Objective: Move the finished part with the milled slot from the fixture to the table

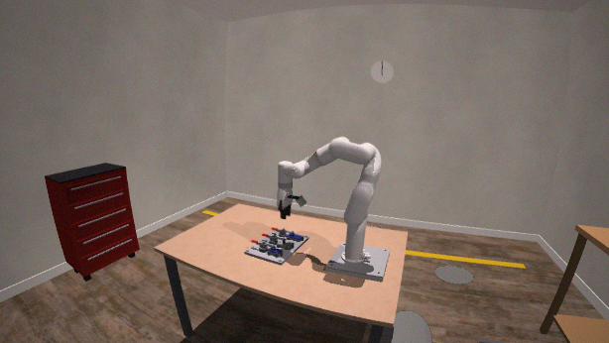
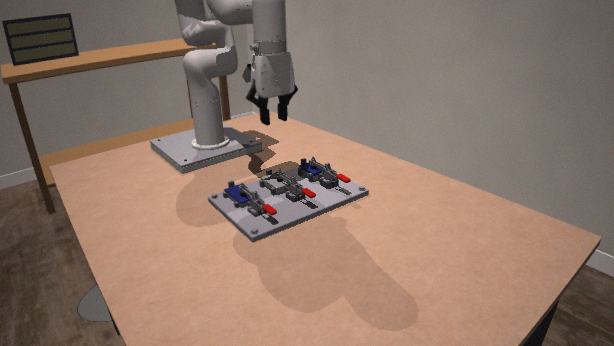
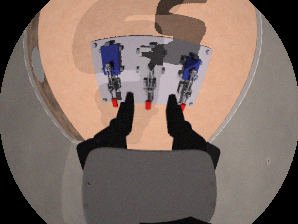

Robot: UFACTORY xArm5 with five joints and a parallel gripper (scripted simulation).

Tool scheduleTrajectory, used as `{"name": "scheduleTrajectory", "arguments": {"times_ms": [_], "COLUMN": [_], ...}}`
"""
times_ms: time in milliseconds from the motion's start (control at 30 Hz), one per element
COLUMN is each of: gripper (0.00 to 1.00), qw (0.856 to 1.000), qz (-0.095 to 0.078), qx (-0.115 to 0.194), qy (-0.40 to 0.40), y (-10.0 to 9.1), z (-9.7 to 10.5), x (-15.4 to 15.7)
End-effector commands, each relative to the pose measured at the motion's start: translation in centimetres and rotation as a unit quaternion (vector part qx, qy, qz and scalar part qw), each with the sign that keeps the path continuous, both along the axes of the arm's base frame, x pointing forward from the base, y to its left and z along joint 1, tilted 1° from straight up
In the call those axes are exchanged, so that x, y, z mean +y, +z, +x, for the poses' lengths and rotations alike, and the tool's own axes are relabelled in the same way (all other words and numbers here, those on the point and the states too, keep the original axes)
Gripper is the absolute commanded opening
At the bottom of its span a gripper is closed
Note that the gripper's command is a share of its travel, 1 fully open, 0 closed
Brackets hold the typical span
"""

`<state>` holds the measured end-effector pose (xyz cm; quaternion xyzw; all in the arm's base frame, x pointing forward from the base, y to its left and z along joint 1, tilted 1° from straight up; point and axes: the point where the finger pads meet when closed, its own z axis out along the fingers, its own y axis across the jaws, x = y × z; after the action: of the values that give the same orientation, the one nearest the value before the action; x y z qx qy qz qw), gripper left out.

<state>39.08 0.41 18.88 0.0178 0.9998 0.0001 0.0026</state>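
- One grey fixture plate (image 2: 320, 212) lies flat on the worktop (image 2: 450, 240), in front of the arm's base plate (image 2: 170, 152).
- Three parts sit on it in a row: two blue blanks, one at the left end (image 2: 235, 192) and one at the right end (image 2: 311, 169), and one grey finished part (image 2: 272, 183) in the middle nest between them.
- Three toggle clamps stand on the plate, one per nest, each with a red handle tip: left (image 2: 270, 209), middle (image 2: 308, 192), right (image 2: 343, 177). Each clamp's bar reaches over its part; whether it is locked is too small to tell.
- One gripper (image 2: 272, 116) hangs in the air well above the worktop, behind the fixture, pointing down. Its two black fingers stand partly apart with nothing between them.
- In the wrist view the plate appears between and beyond the fingertips.
- No brand, label or writing can be read on any of these things.
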Motion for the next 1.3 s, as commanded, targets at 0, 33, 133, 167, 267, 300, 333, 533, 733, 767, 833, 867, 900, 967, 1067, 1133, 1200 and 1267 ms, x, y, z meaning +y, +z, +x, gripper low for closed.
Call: {"name": "scheduleTrajectory", "arguments": {"times_ms": [0, 33, 133, 167, 267, 300, 333, 533, 733, 767, 833, 867, 900, 967, 1067, 1133, 1200, 1267], "gripper": [0.47, 0.47, 0.47, 0.47, 0.47, 0.47, 0.47, 0.47, 0.47, 0.47, 0.47, 0.47, 0.47, 0.47, 0.47, 0.47, 0.47, 0.47], "qw": [1.0, 1.0, 1.0, 1.0, 1.0, 1.0, 1.0, 1.0, 1.0, 1.0, 1.0, 1.0, 1.0, 1.0, 1.0, 1.0, 1.0, 1.0], "qz": [0.0, 0.0, 0.0, 0.0, 0.0, 0.0, 0.0, 0.0, 0.0, 0.0, 0.0, 0.0, 0.0, 0.0, 0.0, 0.0, 0.0, 0.0], "qx": [-0.002, -0.002, -0.002, -0.002, -0.002, -0.002, -0.002, -0.002, -0.002, -0.002, -0.002, -0.002, -0.002, -0.002, -0.002, -0.002, -0.002, -0.002], "qy": [0.0, 0.0, 0.0, 0.0, 0.0, 0.0, 0.0, 0.0, 0.0, 0.0, 0.0, 0.0, 0.0, 0.0, 0.0, 0.0, 0.0, 0.0], "y": [0.1, 0.1, 0.1, 0.1, -0.1, -0.3, -0.5, -2.9, -4.6, -5.0, -5.5, -5.7, -5.8, -5.9, -5.9, -5.9, -5.9, -5.9], "z": [0.1, 0.1, 0.1, 0.1, 0.1, 0.1, 0.1, 0.1, 0.1, 0.1, 0.2, 0.2, 0.2, 0.2, 0.2, 0.2, 0.3, 0.7], "x": [0.0, 0.0, 0.0, 0.0, 0.0, 0.0, 0.0, 0.0, 0.0, 0.0, 0.0, 0.0, 0.0, 0.0, 0.0, 0.0, 0.0, 0.0]}}
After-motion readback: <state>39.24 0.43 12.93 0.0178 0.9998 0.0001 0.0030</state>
